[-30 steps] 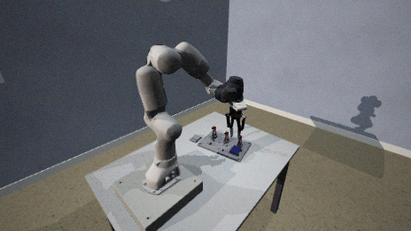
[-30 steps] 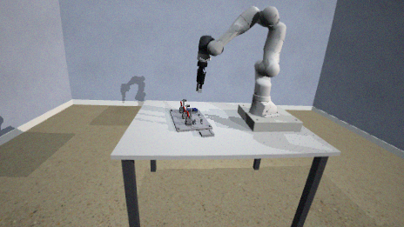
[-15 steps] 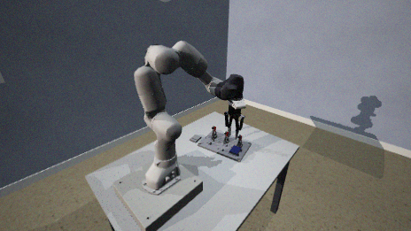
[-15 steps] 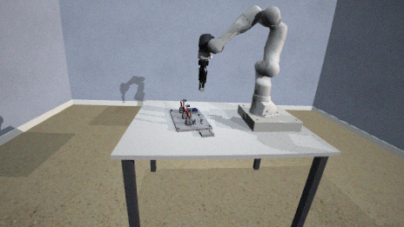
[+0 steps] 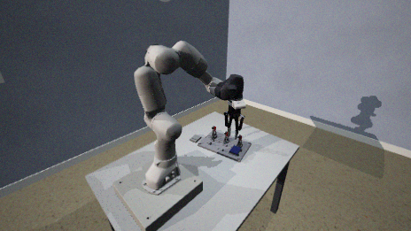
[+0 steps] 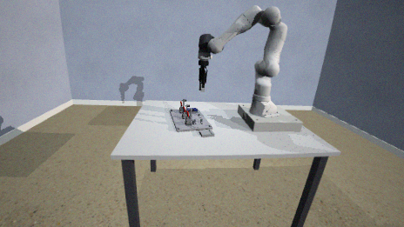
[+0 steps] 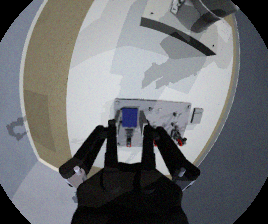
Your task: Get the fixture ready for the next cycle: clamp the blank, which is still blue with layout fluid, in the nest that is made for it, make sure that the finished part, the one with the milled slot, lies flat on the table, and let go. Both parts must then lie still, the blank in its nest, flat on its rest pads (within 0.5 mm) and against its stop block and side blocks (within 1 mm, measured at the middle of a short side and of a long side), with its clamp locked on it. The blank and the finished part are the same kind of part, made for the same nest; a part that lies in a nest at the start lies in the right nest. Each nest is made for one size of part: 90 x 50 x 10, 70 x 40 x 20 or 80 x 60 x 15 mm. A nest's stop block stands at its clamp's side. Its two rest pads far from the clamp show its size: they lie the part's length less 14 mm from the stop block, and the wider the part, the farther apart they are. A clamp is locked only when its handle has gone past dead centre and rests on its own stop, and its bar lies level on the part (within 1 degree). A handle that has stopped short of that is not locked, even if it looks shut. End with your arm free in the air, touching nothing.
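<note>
The grey fixture plate (image 5: 219, 148) (image 6: 176, 124) (image 7: 163, 110) lies on the table and carries three small clamps with red handles (image 5: 226, 135) (image 6: 185, 107). The blue blank (image 5: 235, 150) (image 6: 194, 110) (image 7: 128, 116) lies on the plate at one end nest. I cannot tell how its clamp stands. The grey finished part (image 5: 195, 138) (image 6: 206, 133) (image 7: 198, 115) lies flat on the table beside the plate's other end. My gripper (image 5: 233, 134) (image 6: 202, 89) (image 7: 130, 115) hangs well above the plate, pointing down, its fingers partly open with nothing between them.
The robot's base block (image 5: 155, 196) (image 6: 270, 120) stands on the table (image 5: 261, 151) (image 6: 226, 146) beside the plate. The table edges run close to the plate on the far side.
</note>
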`<state>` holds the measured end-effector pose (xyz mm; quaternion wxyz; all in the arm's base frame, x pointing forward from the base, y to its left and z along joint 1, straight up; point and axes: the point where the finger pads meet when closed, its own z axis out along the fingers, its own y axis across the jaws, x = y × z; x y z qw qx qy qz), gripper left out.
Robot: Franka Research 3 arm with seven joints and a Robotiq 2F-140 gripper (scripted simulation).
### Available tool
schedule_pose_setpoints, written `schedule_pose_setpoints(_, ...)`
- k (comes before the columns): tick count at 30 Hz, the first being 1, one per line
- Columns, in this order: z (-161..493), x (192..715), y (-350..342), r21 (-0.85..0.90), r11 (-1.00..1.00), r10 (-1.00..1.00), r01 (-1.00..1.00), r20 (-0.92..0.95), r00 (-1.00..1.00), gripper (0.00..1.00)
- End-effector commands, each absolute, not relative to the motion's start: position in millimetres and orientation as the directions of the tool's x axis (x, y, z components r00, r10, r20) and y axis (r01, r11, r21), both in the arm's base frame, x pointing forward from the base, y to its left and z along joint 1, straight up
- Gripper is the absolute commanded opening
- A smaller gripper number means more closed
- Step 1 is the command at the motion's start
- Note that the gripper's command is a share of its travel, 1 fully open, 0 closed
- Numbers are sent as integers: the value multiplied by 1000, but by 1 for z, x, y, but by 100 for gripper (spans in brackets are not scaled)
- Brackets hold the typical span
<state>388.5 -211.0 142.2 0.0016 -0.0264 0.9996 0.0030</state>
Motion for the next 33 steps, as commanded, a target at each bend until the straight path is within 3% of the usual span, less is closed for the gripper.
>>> schedule_pose_setpoints(1, 142, 387, -211, 5, 999, -46, -46, 0, -999, 28)
schedule_pose_setpoints(13, 141, 387, -211, 5, 999, -46, -46, 0, -999, 28)
schedule_pose_setpoints(22, 89, 387, -211, 5, 999, -46, -46, 0, -999, 28)
schedule_pose_setpoints(33, 82, 396, -210, 5, 999, -46, -46, 0, -999, 28)
